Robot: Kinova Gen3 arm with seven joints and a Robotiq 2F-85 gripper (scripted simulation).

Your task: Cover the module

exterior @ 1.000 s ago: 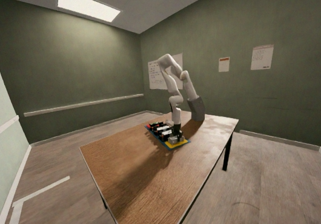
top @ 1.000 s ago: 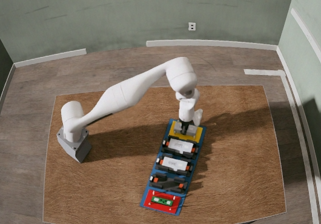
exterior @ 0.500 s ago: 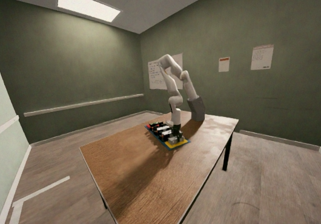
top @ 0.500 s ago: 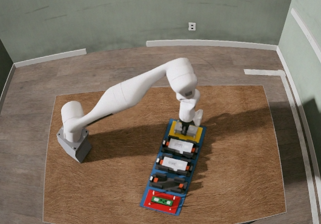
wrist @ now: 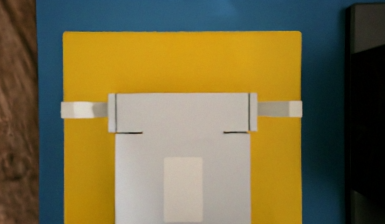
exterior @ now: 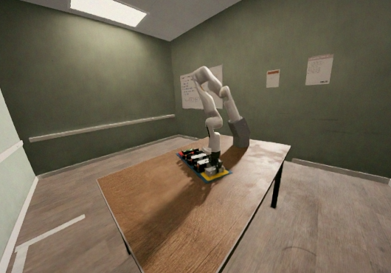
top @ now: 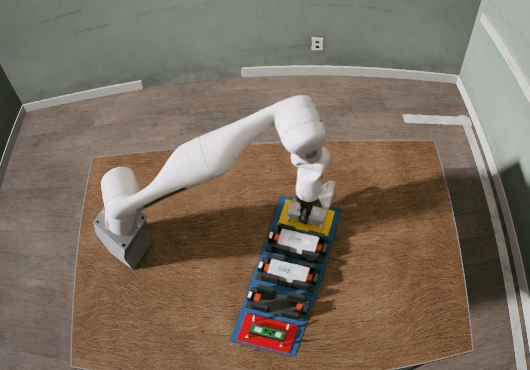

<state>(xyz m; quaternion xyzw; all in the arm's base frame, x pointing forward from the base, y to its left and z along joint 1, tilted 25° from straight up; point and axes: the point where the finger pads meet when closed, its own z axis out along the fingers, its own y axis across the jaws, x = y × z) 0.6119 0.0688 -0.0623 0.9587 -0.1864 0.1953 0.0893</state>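
My gripper point(top: 306, 217) point(exterior: 218, 168) is shut on a grey cover point(top: 318, 215) point(exterior: 209, 171) point(wrist: 183, 115), holding it across the middle over the yellow plate point(top: 284, 220) point(exterior: 211, 178) point(wrist: 183, 62). The fingers are outside the wrist view. There the cover lies square to the plate and about midway between its side edges. The cover hides the module. Whether its lower edge touches the plate cannot be told. No dent shows. Two other covers point(top: 298, 241) point(top: 288, 270) sit in their holders; the holder nearest the red plate point(top: 242, 336) is empty.
Pale posts point(wrist: 84, 109) point(wrist: 280, 109) stand close beside the cover's two sides. A dark holder point(wrist: 368, 30) is beside the yellow plate. The red plate carries a green module point(top: 267, 331) with thin white posts around it. All stand on a blue board point(wrist: 323, 150).
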